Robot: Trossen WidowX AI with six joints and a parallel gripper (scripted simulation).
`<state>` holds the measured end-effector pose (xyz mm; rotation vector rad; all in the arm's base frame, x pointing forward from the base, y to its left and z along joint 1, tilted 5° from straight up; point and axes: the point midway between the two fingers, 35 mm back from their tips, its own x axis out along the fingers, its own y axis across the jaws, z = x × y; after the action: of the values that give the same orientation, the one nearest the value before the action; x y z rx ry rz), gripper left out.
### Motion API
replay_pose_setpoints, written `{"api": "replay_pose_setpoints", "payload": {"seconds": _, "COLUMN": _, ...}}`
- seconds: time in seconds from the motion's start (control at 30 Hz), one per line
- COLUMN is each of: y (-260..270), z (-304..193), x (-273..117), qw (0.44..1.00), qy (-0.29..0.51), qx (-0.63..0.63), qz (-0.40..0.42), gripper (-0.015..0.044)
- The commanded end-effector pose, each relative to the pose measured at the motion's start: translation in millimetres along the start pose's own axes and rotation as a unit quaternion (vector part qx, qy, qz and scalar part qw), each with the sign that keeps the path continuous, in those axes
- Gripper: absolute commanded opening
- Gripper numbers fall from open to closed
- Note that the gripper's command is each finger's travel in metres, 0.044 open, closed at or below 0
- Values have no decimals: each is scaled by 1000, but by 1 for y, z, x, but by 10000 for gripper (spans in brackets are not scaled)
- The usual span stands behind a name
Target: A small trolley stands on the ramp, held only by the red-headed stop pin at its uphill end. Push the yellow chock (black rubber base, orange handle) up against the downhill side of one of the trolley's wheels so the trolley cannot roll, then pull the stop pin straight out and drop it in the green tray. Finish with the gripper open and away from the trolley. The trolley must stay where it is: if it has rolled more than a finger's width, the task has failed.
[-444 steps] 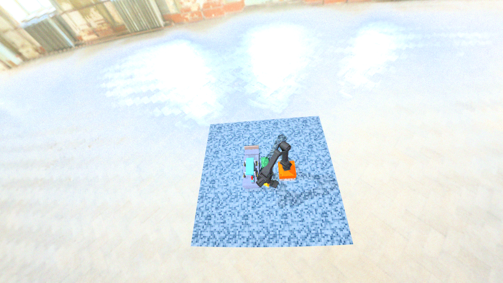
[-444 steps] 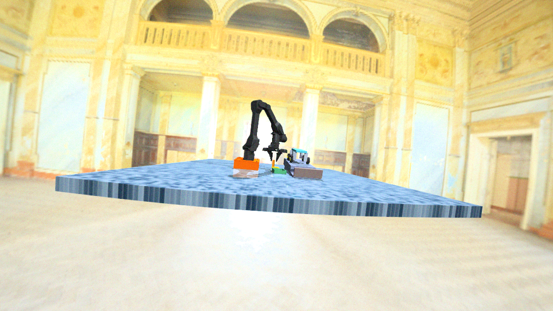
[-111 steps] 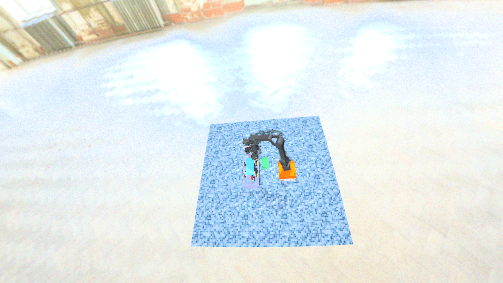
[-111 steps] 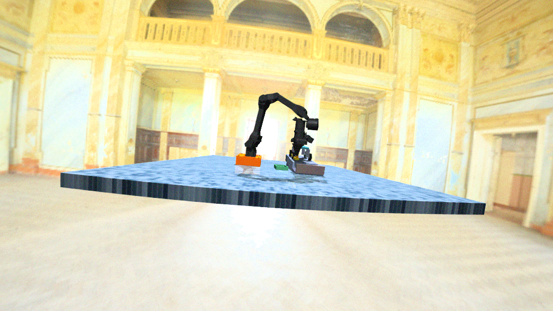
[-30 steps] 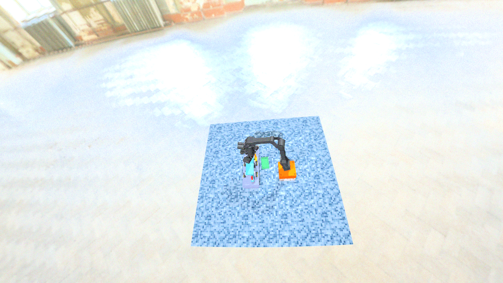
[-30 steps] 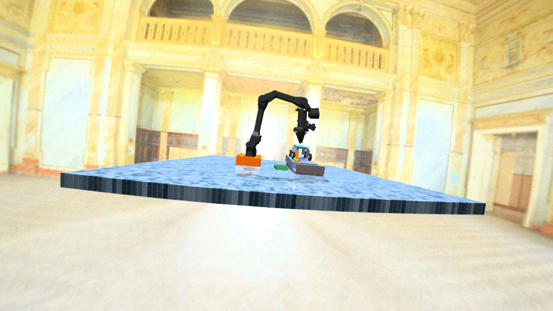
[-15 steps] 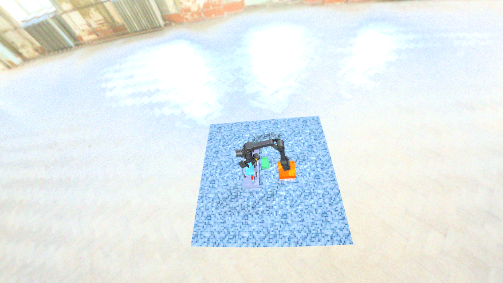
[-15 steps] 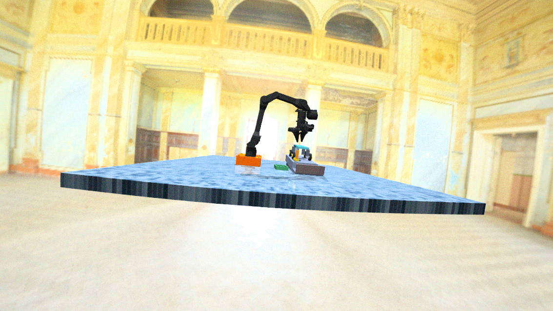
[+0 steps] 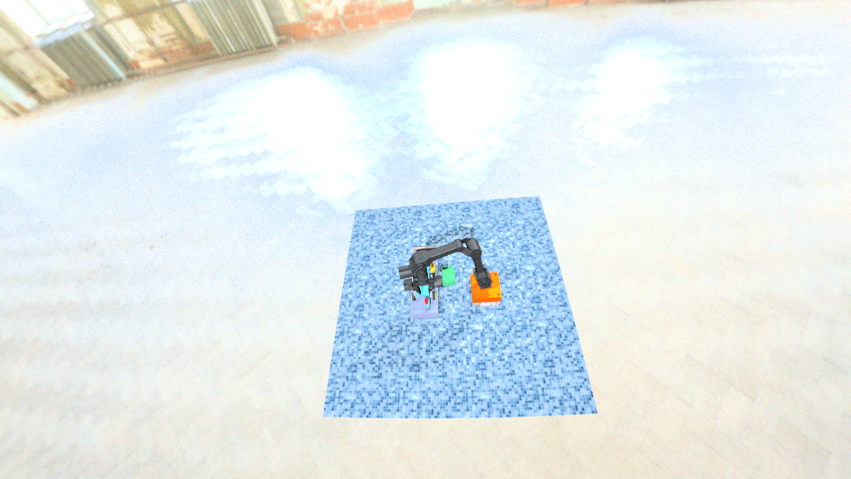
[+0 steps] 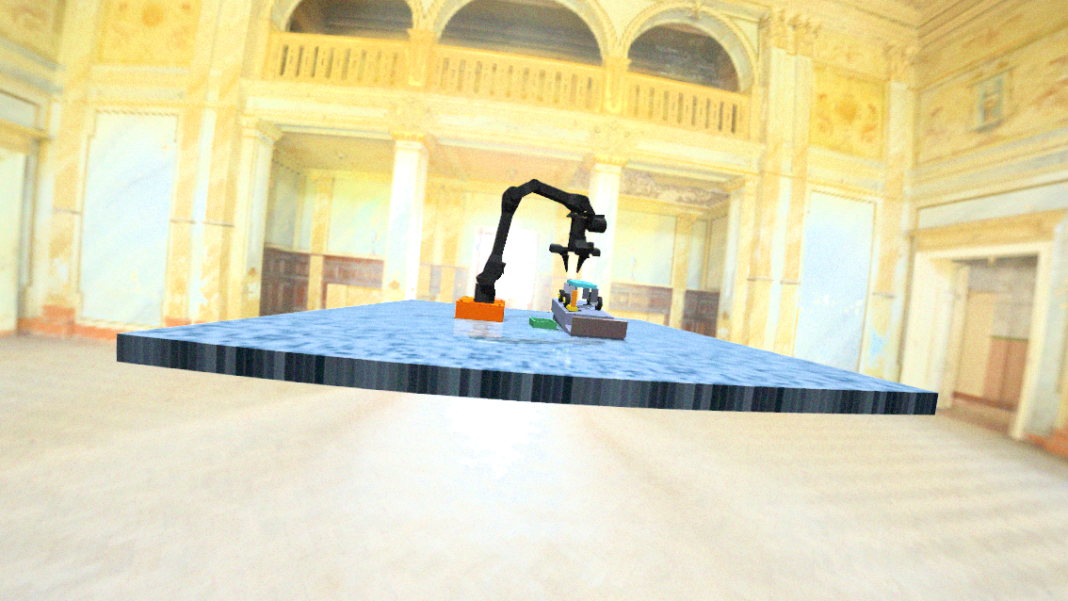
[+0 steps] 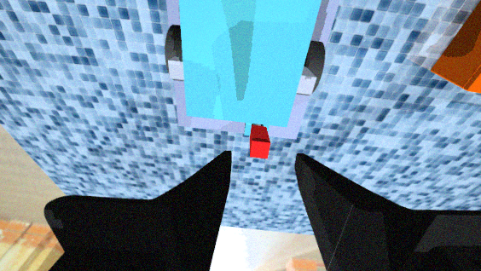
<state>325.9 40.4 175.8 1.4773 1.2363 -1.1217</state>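
Note:
The trolley (image 9: 424, 291) (image 10: 583, 284) (image 11: 273, 64) with a cyan top stands on the pale ramp (image 9: 423, 311) (image 11: 215, 123). The red-headed stop pin (image 9: 426, 301) (image 11: 259, 147) stands at its uphill end. My gripper (image 10: 572, 269) (image 11: 263, 158) is open and empty, its tips pointing down above the trolley. In the wrist view the pin head appears between the parted fingertips, but lower than them. The yellow chock (image 9: 432, 268) (image 10: 573, 307) sits on the ramp by a downhill wheel; whether it touches is too small to tell. The green tray (image 9: 448, 284) (image 10: 542, 326) lies beside the ramp.
The arm's orange base (image 9: 485, 296) (image 10: 479, 309) (image 11: 462, 64) stands beyond the tray from the ramp. A brown end board (image 10: 598, 329) closes the ramp's low end. The blue mosaic table (image 9: 506, 369) (image 10: 335, 350) carries everything. The trolley's wheels stick out on both sides.

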Motion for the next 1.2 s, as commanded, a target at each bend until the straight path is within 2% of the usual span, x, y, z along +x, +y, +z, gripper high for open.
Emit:
{"api": "replay_pose_setpoints", "payload": {"seconds": 0.0, "y": 0, "z": -10, "x": 1, "qw": 999, "qy": 6, "qx": 40, "qz": -4, "gripper": 190}}
{"api": "replay_pose_setpoints", "payload": {"seconds": 1.17, "y": 0, "z": -10, "x": 31, "qw": 999, "qy": 6, "qx": 40, "qz": -4, "gripper": 190}}
